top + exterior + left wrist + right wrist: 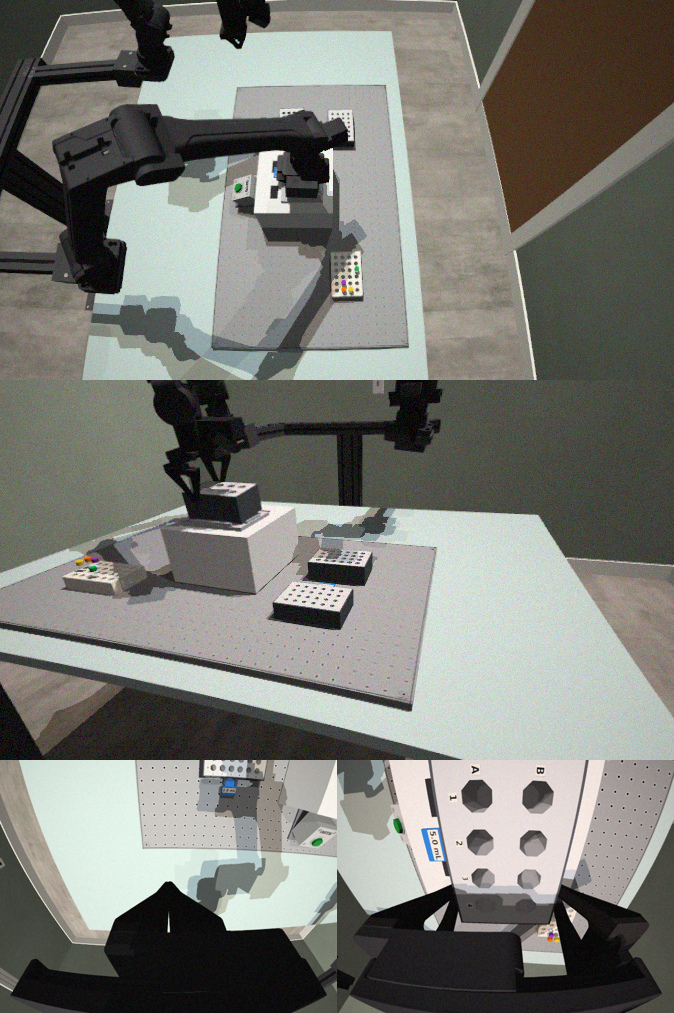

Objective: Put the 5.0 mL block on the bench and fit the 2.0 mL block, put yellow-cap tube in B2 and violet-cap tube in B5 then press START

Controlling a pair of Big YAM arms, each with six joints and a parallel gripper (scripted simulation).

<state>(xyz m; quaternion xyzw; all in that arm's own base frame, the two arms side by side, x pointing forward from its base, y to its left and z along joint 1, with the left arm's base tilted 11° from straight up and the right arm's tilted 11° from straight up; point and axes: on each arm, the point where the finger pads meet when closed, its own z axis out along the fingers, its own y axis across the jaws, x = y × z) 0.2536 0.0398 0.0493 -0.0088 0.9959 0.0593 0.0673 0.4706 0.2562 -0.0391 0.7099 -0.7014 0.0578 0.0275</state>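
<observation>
It looks like a lab bench, with a tube rack [346,296] [90,583] holding colour-capped tubes, a block labelled 2.0 mL [231,777], another labelled 5.0 mL [507,822], and a white mixer [270,206] [215,557] above a perforated grey board [260,320] [200,630] [163,819] [614,839].

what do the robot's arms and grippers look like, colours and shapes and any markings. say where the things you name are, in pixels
Both arms are matte black with chunky, angular joint housings. The right arm [225,135] shows a long link with a stepped side contour. The left gripper [168,887] and right gripper [505,887] have black fingers tapering to narrow tips; the right's have open cutouts. No readable lettering shows.
</observation>
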